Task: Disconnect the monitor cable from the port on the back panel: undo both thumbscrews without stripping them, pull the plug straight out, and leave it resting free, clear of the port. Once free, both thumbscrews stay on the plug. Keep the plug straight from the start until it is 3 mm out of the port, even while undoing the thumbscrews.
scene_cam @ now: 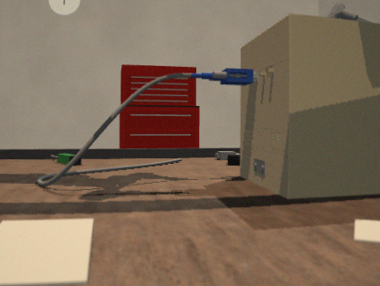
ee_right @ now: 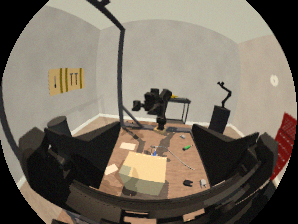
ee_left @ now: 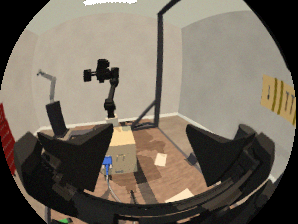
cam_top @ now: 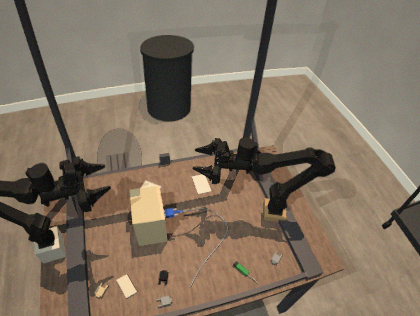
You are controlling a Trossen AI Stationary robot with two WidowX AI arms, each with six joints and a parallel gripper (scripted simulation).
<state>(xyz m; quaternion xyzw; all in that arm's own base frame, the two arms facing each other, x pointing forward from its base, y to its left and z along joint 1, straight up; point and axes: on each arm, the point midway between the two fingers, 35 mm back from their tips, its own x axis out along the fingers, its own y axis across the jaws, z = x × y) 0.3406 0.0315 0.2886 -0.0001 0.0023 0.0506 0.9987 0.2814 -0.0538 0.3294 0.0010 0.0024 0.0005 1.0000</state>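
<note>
"What have I got at the pincers?"

"Two, with two fingers each. Your left gripper (cam_top: 196, 159) (ee_left: 151, 128) (ee_right: 139, 111) is spread wide with nothing between its fingers; your right gripper (cam_top: 106, 178) (ee_left: 100, 72) (ee_right: 157, 126) is just the same. Both are up above the table (cam_top: 250, 225), apart from the plug."

"And the plug?"

"Your one blue plug (cam_top: 171, 213) (scene_cam: 237, 79) (ee_left: 107, 161) (ee_right: 154, 153) is level at the upper back panel of the one beige box (cam_top: 150, 210) (scene_cam: 335, 149) (ee_left: 122, 155) (ee_right: 145, 170). You can't read the thumbscrews' state here. One grey cable (cam_top: 227, 230) (scene_cam: 110, 119) droops from it to the wood."

"Loose bits?"

"Four small connectors: a black one (cam_top: 163, 277), a tan one (cam_top: 101, 291), a grey one (cam_top: 164, 301) and a second grey one (cam_top: 276, 258). Add one green screwdriver (cam_top: 241, 269) (scene_cam: 67, 158) and three cream cards, one partly behind the box."

"Containers?"

"Two beyond your table: a black bin (cam_top: 168, 82), its top covered, and a red drawer cabinet (scene_cam: 158, 110) (ee_left: 7, 142), drawers shut. You can't tell what either holds."
</note>
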